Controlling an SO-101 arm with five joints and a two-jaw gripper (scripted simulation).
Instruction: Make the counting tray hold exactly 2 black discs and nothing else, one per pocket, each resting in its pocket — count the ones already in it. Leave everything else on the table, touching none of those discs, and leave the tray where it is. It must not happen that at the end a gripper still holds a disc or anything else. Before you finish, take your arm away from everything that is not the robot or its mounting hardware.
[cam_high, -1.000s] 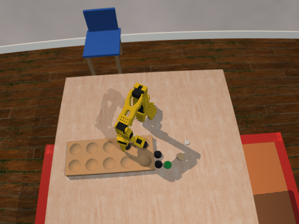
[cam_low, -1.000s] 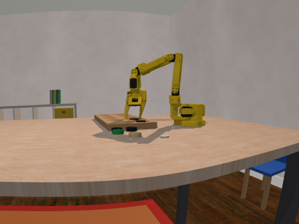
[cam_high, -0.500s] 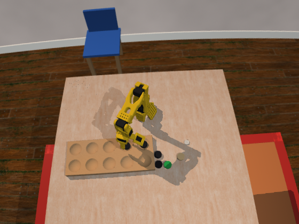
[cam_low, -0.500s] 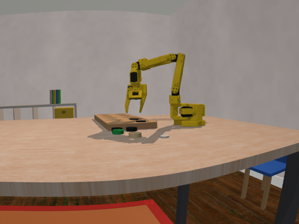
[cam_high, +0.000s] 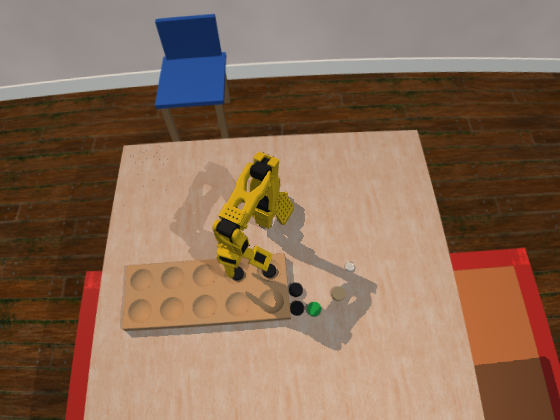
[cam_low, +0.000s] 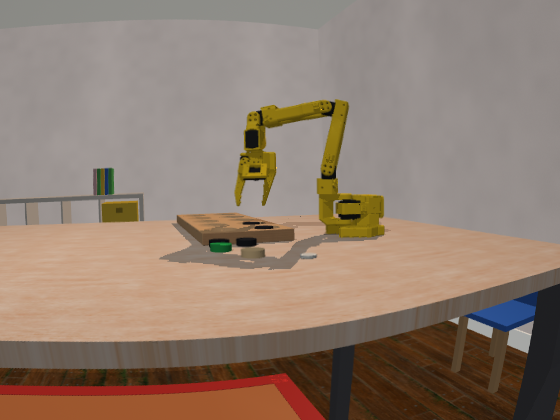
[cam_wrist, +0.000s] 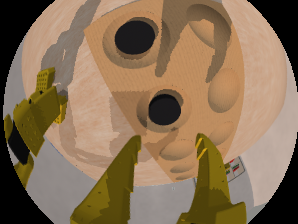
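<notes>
The wooden counting tray (cam_high: 206, 297) lies at the table's front left and has two rows of pockets. Two black discs rest in the far row's two right-most pockets (cam_high: 238, 273) (cam_high: 270, 271); they also show in the wrist view (cam_wrist: 165, 110) (cam_wrist: 136, 38) and in the exterior view (cam_low: 251, 222) (cam_low: 263, 227). The other pockets look empty. My gripper (cam_low: 250, 204) hangs above the tray's right end, over the inner disc, clear of it. Its fingers are open with nothing between them. Two more black discs (cam_high: 296, 288) (cam_high: 297, 307) lie on the table beside the tray's right end.
A green disc (cam_high: 313, 309), a tan disc (cam_high: 338, 293) and a small white disc (cam_high: 350, 266) lie on the table right of the tray. The arm's base (cam_low: 355, 215) stands behind the tray. A blue chair (cam_high: 191, 75) stands beyond the table's far edge.
</notes>
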